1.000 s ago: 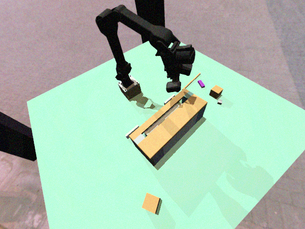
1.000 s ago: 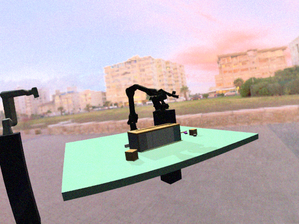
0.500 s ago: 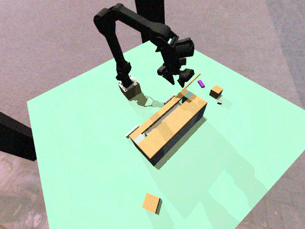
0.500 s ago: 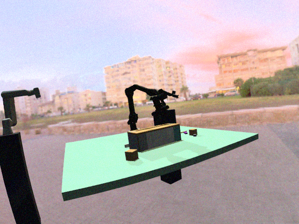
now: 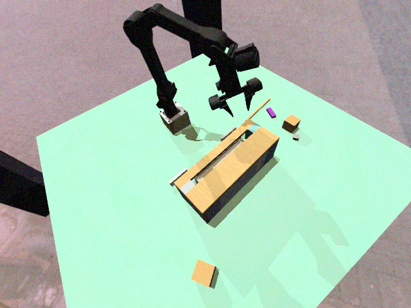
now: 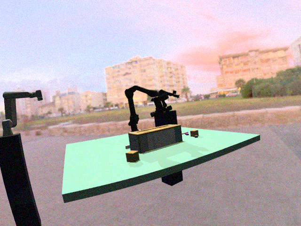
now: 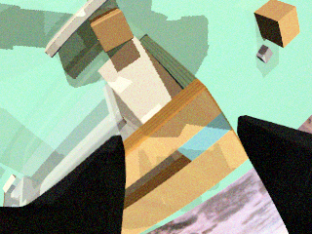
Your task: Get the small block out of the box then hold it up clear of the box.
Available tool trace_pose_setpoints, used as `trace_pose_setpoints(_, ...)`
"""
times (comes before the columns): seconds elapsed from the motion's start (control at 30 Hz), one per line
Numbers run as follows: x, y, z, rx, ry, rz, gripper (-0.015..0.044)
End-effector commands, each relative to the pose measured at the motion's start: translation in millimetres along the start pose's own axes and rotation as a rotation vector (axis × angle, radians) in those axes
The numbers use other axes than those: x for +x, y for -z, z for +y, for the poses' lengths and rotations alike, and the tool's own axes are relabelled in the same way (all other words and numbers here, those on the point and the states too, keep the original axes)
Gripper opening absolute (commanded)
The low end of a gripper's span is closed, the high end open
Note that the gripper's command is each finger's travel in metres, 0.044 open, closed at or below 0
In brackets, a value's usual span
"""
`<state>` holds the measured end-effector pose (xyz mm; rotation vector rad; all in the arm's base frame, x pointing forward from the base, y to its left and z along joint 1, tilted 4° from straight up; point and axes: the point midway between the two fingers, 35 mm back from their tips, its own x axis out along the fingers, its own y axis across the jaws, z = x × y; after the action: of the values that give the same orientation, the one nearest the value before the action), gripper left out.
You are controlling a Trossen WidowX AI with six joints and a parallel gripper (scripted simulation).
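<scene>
The long box [image 5: 228, 169] [image 6: 158, 138] [image 7: 195, 104] has a wooden top with a slot. A pale shelf-like surface [image 7: 151, 83] shows through its side in the wrist view. A small orange-brown block [image 7: 113, 31] is at the upper left of the wrist view, beside a white strip [image 7: 73, 28] [image 5: 228, 134] along the box's arm-facing side. Whether it rests on the table or a ledge is unclear; the top view does not show it. My gripper [image 5: 240, 113] [image 7: 182, 135] is open and empty, above and beside the box's end near the wooden stick.
The thin wooden stick [image 5: 259, 109] lies off that end, near a purple piece [image 5: 271, 112], a wooden cube [image 5: 291, 123] [image 7: 278, 21] and a small grey cube [image 5: 296, 136] [image 7: 264, 54]. Another wooden cube [image 5: 203, 273] [image 6: 132, 156] stands beyond the box's other end. A second white strip [image 5: 178, 176] is there too.
</scene>
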<state>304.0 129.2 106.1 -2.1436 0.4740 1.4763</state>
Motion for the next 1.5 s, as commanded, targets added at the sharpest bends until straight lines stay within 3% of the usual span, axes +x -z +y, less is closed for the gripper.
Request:
trace_pose_setpoints(0.0, -1, -7, 3, -0.593, -0.028, 0.063, 0.0285)
trace_pose_setpoints(0.47, 2, -8, 3, -0.593, -0.028, 0.063, 0.0285)
trace_pose_setpoints(0.7, 84, -36, 25, -0.593, -0.028, 0.062, 0.0285)
trace_pose_setpoints(1.47, 114, -43, 30, -0.593, -0.028, 0.062, 0.0285)
